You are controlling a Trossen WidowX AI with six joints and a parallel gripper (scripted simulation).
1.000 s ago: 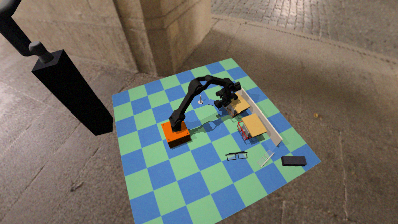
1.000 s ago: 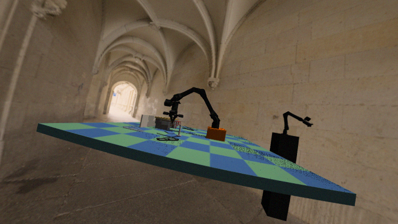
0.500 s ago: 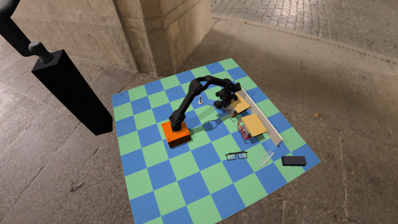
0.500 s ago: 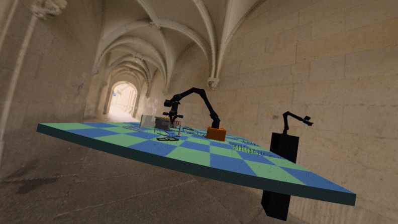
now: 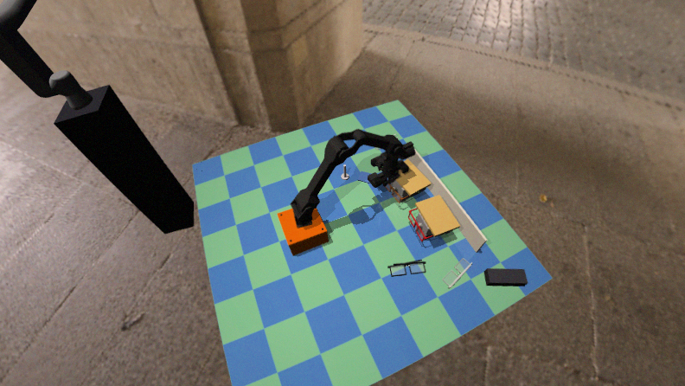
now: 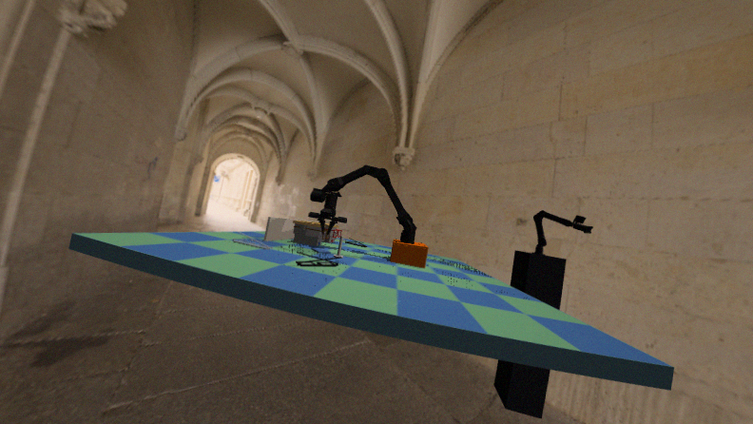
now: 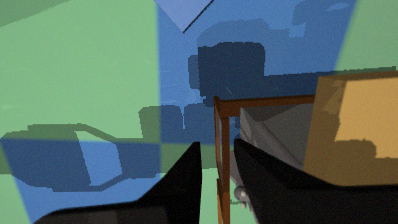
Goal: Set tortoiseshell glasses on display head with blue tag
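Note:
The tortoiseshell glasses [image 7: 225, 135] show orange-brown in the wrist view. Their front stands across the face side of the grey display head [image 7: 280, 125] at the far end of the row, and one temple runs back along the head toward the tan board. My gripper [image 7: 216, 146] [image 6: 326, 240] is partly open and points down at the glasses. The front frame passes between its fingers, with a gap visible on either side. The bridge, the far temple and the ear ends are hidden. No blue tag can be made out. The other head wears red glasses [image 5: 412, 218].
The other head sits under its tan board [image 5: 438, 215], close beside the first. A long pale board [image 5: 450, 201] stands behind both. A white peg [image 5: 344, 172] [image 6: 340, 247] stands nearby. Black glasses [image 5: 407, 263], clear glasses [image 5: 461, 273] and a dark case [image 5: 505, 277] lie on the checkered top.

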